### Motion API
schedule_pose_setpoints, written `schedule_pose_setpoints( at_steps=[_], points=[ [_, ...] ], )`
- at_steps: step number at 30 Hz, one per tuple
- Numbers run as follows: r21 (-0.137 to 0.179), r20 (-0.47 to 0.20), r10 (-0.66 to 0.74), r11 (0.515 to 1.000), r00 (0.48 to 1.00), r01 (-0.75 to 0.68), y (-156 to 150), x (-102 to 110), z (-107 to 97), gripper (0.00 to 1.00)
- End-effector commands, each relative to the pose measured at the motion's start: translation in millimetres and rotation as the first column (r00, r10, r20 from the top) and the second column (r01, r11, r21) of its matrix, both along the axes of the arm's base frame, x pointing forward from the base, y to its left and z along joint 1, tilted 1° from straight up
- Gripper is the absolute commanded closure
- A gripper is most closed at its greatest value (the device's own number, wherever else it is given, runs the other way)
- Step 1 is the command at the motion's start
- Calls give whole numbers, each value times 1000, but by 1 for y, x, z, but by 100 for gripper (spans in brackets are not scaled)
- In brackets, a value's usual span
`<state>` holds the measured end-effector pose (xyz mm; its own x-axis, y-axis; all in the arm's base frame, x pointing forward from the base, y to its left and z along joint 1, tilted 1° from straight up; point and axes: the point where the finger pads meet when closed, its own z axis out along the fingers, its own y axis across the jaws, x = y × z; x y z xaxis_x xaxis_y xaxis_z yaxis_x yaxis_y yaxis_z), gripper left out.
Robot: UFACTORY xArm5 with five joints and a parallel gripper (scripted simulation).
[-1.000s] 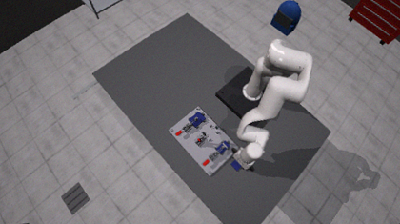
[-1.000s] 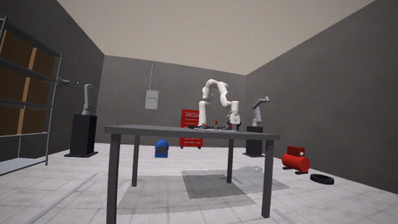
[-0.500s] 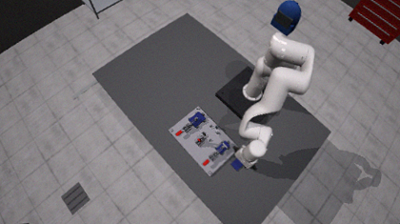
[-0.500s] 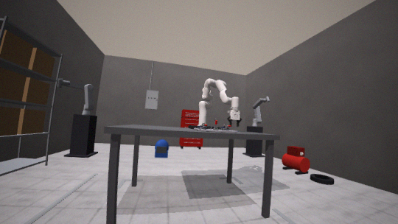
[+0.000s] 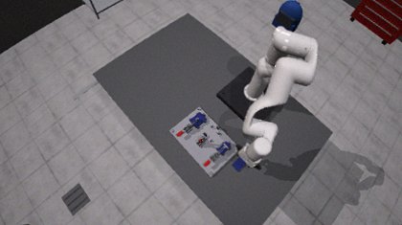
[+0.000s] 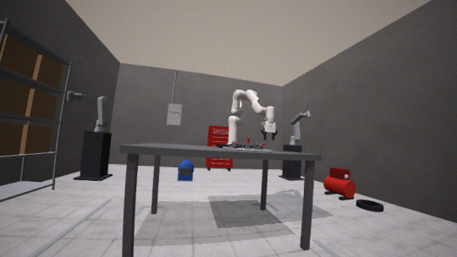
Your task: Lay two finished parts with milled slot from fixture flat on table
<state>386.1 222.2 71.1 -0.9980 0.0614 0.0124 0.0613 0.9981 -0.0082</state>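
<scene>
One blue part [image 5: 237,164] lies flat on the worktop [image 5: 167,56], at 7 o'clock from the end effector [image 6: 269,136].
Only the exterior view shows its open, empty fingers raised above the fixture [image 5: 186,143].

My white arm [image 5: 285,71] rises from its base, folds at the elbow high above, then drops toward five o'clock in the top view, ending in a downward-pointing wrist [image 5: 257,148]. In the exterior view, the upper links arch over like a bent lamp, the shoulder column at nine o'clock and the forearm sloping down toward three o'clock. My gripper [image 6: 269,136] hangs vertically off the wrist, its dark fingers [image 6: 265,135] spread wide apart with nothing between them. The fingertips point straight down and hover in the air, touching nothing. The fine detail of the finger pads is too small to read.
</scene>
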Motion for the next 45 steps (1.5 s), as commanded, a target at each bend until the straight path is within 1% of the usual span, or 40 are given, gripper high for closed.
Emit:
schedule_pose_setpoints(
  at_steps=[1, 21, 22, 29, 34, 43, 44, 45],
  points=[
    [2, 4, 0, 1000, 1000, 0, 1, 1, 9, 18],
    [2, 4, 0, 1000, 1000, 0, 1, 1, 10, 18],
    [2, 4, 0, 1000, 1000, 0, 1, 1, 10, 52],
    [2, 4, 0, 1000, 1000, 0, 1, 1, 16, 52],
    [2, 4, 0, 1000, 1000, 0, 1, 1, 34, 52],
    [2, 4, 0, 1000, 1000, 0, 2, 2, 83, 52],
    [2, 4, 0, 1000, 1000, 0, 2, 2, 87, 52],
    [2, 4, 0, 1000, 1000, 0, 2, 2, 87, 52]
  ],
)
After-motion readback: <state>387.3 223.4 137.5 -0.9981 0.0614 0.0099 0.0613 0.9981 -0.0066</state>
